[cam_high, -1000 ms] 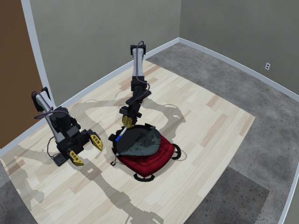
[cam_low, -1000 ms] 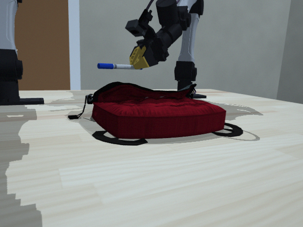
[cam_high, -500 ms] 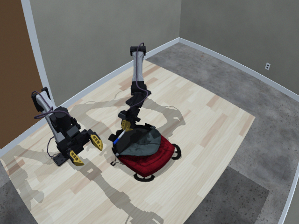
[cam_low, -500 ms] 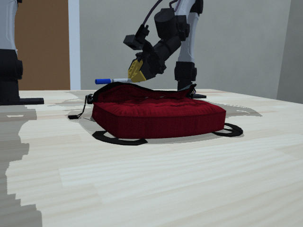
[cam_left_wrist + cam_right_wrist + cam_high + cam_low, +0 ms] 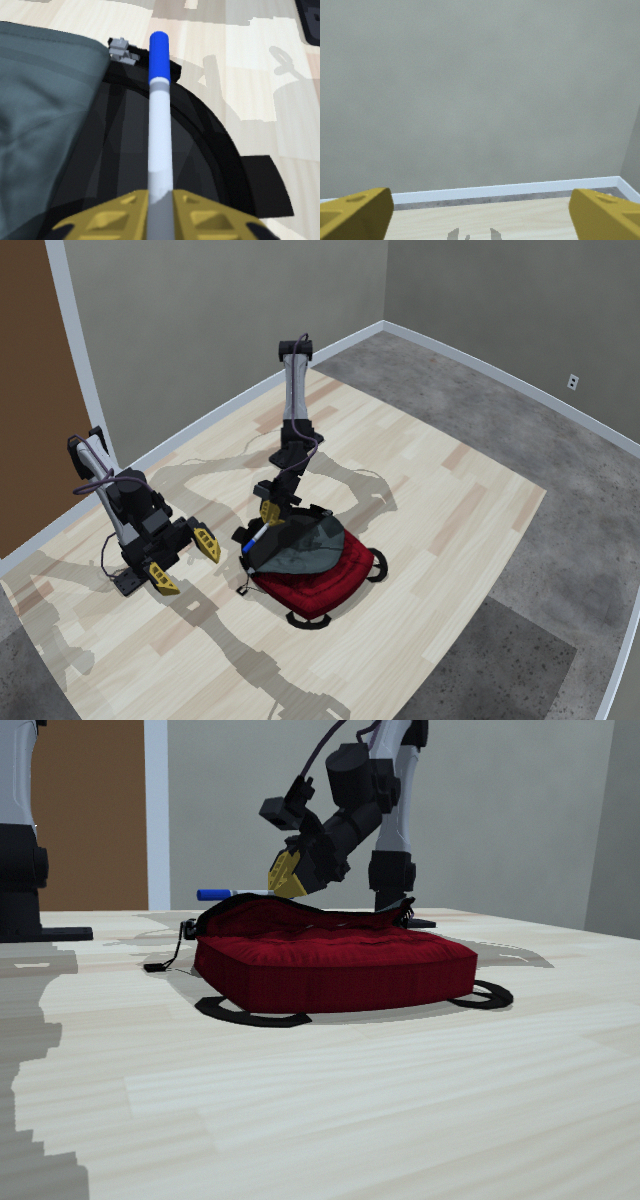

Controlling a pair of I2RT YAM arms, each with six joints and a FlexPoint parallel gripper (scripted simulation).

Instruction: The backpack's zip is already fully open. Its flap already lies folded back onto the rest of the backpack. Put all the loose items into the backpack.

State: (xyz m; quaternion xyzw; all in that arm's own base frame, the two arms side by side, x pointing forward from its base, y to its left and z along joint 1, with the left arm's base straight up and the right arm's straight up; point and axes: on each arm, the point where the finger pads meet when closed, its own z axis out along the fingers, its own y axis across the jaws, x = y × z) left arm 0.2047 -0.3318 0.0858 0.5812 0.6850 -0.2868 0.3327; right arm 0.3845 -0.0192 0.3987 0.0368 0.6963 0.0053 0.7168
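one marker (image 5: 256, 537) (image 5: 227, 894) (image 5: 160, 120) in two left fingers (image 5: 270, 513) (image 5: 290, 882), above one backpack (image 5: 315, 591) (image 5: 336, 973) (image 5: 135, 135)

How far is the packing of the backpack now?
Done: the flap lies folded back. In hand: the left gripper grips the blue-capped marker over the backpack's opening. Left: lower and release it; I see no other loose items.
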